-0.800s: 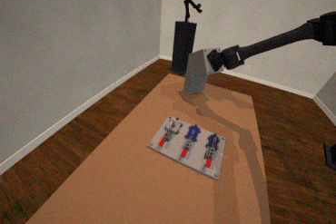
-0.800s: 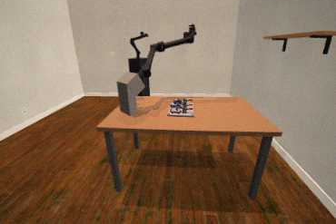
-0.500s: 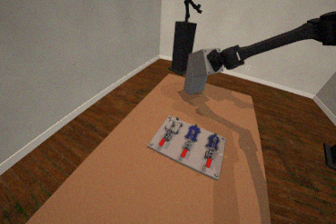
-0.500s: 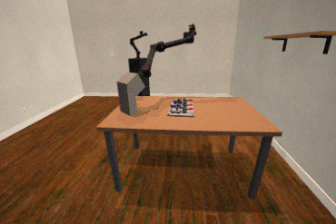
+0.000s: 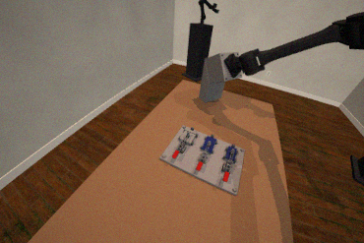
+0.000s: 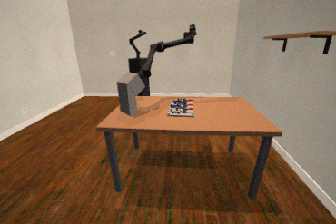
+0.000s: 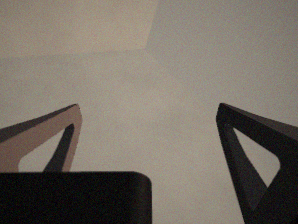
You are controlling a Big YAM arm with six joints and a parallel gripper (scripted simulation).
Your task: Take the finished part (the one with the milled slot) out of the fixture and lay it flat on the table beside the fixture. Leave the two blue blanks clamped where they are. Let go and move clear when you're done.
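Observation:
A grey fixture plate [image 5: 203,165] lies on the wooden table and holds three clamped parts with red-handled toggle clamps. The leftmost part is grey, the finished part [image 5: 186,142]. The middle blue blank [image 5: 209,143] and the right blue blank [image 5: 232,152] sit beside it. The fixture also shows in the exterior view [image 6: 182,107]. My gripper [image 5: 212,82] hangs above the far end of the table, well away from the fixture, and shows as a large grey body [image 6: 128,93]. In the wrist view its fingers stand wide open and empty, facing a bare wall.
A second dark arm on a black pedestal [image 5: 201,48] stands on the floor beyond the table's far end. A wall shelf [image 6: 303,36] hangs at the right. The table edges drop to a wooden floor.

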